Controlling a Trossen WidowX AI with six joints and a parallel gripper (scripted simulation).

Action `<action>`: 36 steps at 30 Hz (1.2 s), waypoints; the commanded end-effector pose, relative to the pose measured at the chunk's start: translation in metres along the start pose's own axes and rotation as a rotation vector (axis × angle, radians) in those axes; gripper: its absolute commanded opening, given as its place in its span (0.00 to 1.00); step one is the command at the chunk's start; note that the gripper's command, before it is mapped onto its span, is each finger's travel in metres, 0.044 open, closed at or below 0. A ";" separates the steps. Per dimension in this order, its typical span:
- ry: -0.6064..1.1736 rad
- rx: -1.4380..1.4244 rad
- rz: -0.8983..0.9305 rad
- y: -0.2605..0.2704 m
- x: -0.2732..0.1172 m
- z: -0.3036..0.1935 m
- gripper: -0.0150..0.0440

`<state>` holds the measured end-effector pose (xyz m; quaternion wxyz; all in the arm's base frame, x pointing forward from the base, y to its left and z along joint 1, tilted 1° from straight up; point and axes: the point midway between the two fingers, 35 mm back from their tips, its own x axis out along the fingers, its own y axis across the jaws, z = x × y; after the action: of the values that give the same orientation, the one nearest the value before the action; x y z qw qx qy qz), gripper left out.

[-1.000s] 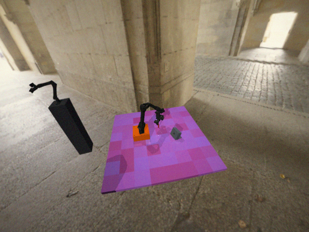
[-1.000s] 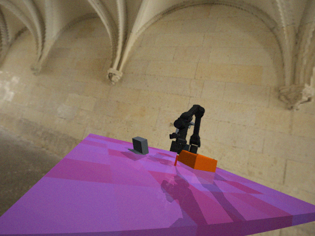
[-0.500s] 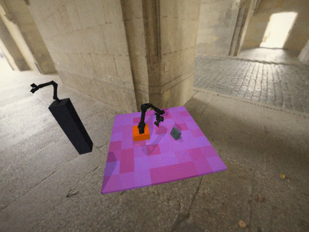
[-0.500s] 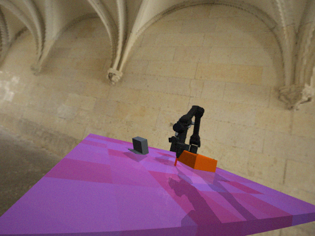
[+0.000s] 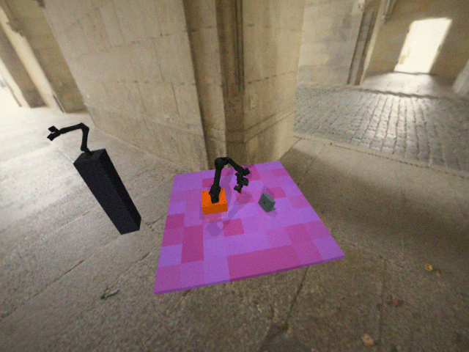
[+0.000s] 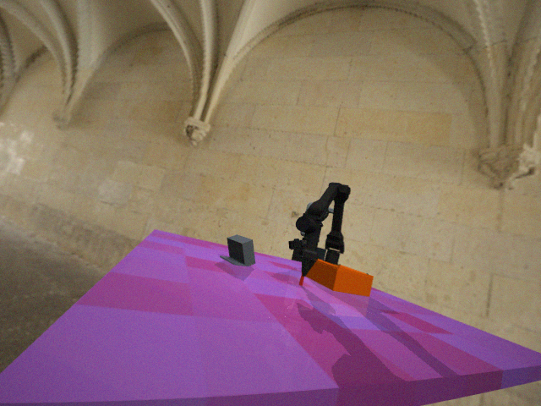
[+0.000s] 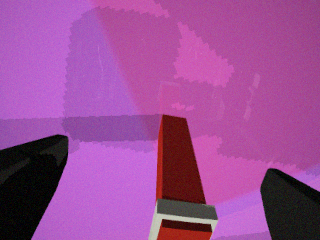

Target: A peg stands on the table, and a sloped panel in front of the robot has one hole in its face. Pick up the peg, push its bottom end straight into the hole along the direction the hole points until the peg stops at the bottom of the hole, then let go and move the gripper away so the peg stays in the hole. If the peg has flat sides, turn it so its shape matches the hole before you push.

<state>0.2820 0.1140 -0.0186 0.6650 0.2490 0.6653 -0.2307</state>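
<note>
One red square-sided peg [image 7: 179, 190] stands upright on the pink-and-purple checkered table [image 5: 242, 261], just right of the orange base block [image 5: 214, 202]. We hover our black parallel-jaw gripper [image 7: 167, 194] straight above it, fingers spread wide on either side and holding nothing, so they can close on its flat faces. The grey sloped panel [image 5: 267, 202] waits further right. No writing or labels show anywhere.

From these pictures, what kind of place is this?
Probably an old stone hall or cloister: block walls, vaulted ribs and a cobbled floor. A purple table holds the arm's gripper over a red peg.
</note>
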 end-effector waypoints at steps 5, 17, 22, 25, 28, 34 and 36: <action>0.000 0.000 0.001 0.000 0.000 0.000 0.60; 0.000 0.000 0.001 0.000 0.000 0.000 0.30; 0.000 0.000 0.001 0.001 -0.003 0.000 0.25; -0.001 0.000 0.000 0.002 -0.013 0.001 0.25; -0.001 0.001 -0.001 0.002 -0.029 0.001 0.25; -0.002 0.001 -0.004 0.001 -0.061 0.000 0.25; -0.002 0.001 -0.004 0.000 -0.072 -0.001 0.25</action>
<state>0.2792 0.1129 0.0385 0.6612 0.2460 0.6690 -0.2342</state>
